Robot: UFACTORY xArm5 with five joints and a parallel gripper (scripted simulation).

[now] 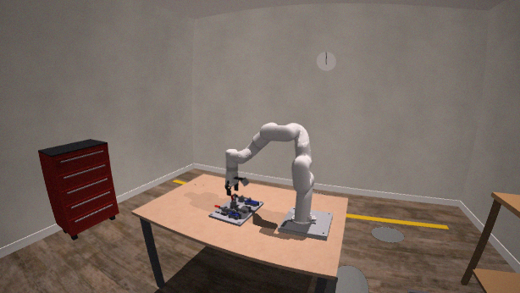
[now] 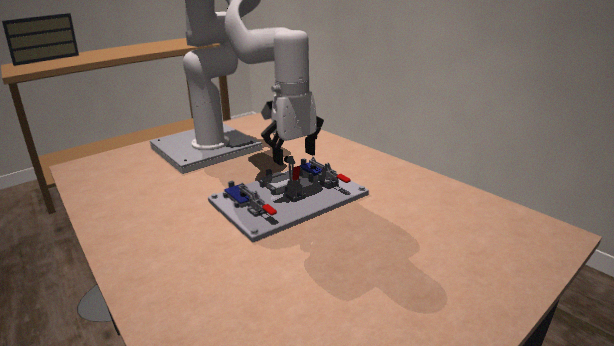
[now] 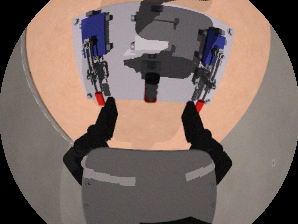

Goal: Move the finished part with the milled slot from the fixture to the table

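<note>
- Wrist view: gripper [image 3: 150, 113] hangs above the fixture [image 3: 127, 86], fingers spread wide, nothing between them; the finished part [image 3: 154, 62] sits in the middle nest, so removal, laying flat and release all remain
- both blue blanks [image 3: 92, 27] [image 3: 213, 40] lie in the outer nests under red-handled clamps [image 3: 100, 90]
- the milled slot and the middle clamp's state are too small to judge

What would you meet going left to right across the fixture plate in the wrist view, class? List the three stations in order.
Left blue blank under its clamp → grey slotted part in the middle nest → right blue blank under its clamp.
</note>
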